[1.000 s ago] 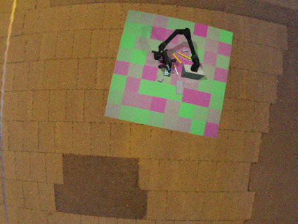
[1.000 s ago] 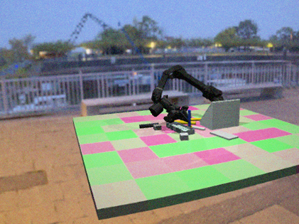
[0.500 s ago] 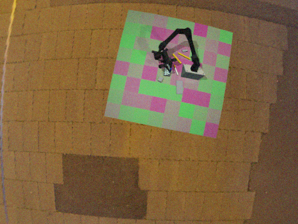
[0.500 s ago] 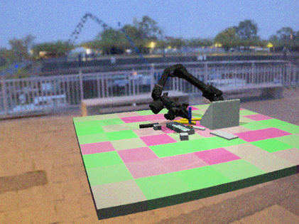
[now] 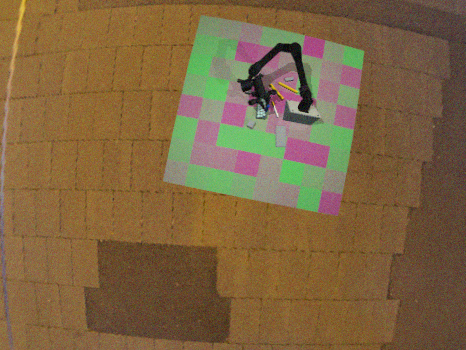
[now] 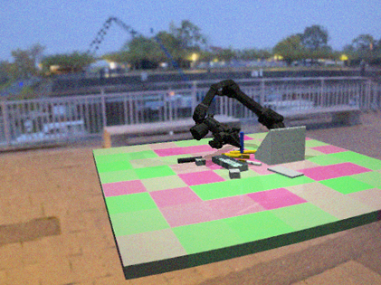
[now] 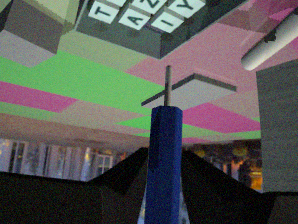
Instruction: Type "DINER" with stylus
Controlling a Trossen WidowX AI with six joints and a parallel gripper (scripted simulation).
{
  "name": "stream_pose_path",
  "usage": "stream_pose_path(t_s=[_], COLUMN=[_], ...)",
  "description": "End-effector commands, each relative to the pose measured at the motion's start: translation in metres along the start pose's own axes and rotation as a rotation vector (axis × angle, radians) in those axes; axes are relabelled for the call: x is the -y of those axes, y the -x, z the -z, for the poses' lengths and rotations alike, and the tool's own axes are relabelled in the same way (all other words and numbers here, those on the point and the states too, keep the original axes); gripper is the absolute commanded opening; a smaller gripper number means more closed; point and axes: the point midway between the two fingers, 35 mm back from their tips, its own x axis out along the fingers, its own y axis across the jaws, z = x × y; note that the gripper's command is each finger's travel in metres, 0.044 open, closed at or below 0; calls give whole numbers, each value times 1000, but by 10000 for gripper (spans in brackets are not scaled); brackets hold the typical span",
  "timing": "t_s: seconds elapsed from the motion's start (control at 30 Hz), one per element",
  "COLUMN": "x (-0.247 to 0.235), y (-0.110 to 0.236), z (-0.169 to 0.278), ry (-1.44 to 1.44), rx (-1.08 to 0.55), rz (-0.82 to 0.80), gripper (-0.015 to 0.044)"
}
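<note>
My gripper (image 7: 164, 156) (image 6: 231, 143) (image 5: 260, 98) is shut on the blue stylus (image 7: 164, 145) (image 6: 241, 141). The stylus's thin grey tip (image 7: 168, 85) points away from the wrist camera. The dark keyboard (image 7: 131, 39) (image 6: 230, 162) (image 5: 260, 112) with white lettered keys fills the top of the wrist view. The tip is off the keys, just past the keyboard's edge, and does not touch it. Only a few keys show in the wrist view.
A grey wedge block (image 6: 282, 145) (image 5: 300, 111) stands beside the arm's base. Yellow pencils (image 5: 287, 87) (image 6: 242, 154), a white pen (image 5: 275, 108) (image 7: 272, 42), a flat grey slab (image 6: 285, 172) (image 7: 200, 90), a small grey cube (image 6: 234, 173) and a dark bar (image 6: 187, 159) lie around the keyboard.
</note>
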Motion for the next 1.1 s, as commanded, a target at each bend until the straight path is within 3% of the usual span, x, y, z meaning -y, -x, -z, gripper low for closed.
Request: stream_pose_path(t_s=[0.0, 0.4, 0.97, 1.07], x=[0, 18, 19, 18], y=[9, 62, 51, 50], z=[-5, -31, -48, -49], ry=[2, -4, -5, -5], rx=[4, 5, 5, 5], rz=[-5, -15, -14, -14], gripper=[0, 0, 0, 79])
